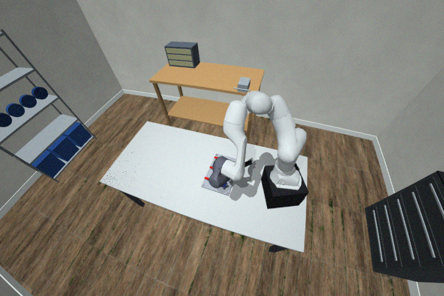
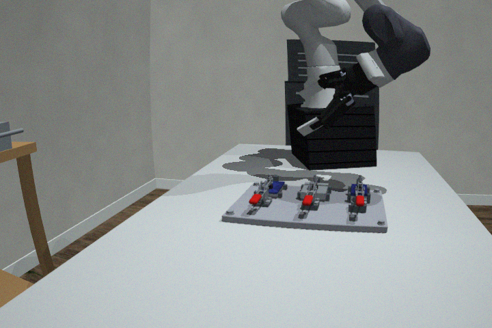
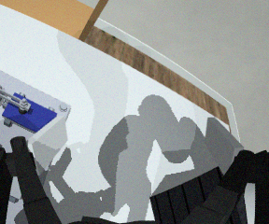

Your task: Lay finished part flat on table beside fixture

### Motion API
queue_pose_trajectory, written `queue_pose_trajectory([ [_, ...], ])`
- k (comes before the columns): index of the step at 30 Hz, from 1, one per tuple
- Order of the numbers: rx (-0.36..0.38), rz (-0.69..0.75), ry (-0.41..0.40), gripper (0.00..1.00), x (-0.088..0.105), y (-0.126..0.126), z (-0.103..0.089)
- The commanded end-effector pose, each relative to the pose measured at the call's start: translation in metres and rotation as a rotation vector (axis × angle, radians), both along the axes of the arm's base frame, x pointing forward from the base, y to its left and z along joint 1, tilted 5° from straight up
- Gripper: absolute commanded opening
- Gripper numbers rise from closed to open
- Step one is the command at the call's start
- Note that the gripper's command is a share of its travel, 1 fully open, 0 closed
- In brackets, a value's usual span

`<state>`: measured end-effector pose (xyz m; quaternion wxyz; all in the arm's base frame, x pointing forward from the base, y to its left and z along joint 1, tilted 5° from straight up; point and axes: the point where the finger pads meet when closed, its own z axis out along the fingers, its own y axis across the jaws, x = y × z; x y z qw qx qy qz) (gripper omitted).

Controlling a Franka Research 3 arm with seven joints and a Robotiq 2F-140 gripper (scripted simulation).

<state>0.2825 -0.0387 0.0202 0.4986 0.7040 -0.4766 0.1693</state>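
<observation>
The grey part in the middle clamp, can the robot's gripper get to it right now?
Probably not yet. The gripper is open and hangs high above the fixture, nothing between them, but the red-handled clamp looks still shut over the grey part.

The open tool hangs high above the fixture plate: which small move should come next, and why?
Probably lower the open black tool toward the middle grey part on the grey fixture plate: it holds nothing, hangs well above, and the blue blanks flank that part.
</observation>
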Motion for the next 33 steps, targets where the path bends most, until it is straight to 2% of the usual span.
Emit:
queue_pose_trajectory([
  [1,0.007,0.008,0.010,1.00,0.000,0.001,-0.001],
  [2,0.078,0.085,0.038,1.00,0.009,0.004,0.000],
  [23,0.078,0.085,0.038,1.00,0.009,0.004,0.000],
  [24,0.147,0.160,0.065,1.00,0.017,0.007,0.000],
  [33,0.147,0.160,0.065,1.00,0.017,0.007,0.000],
])
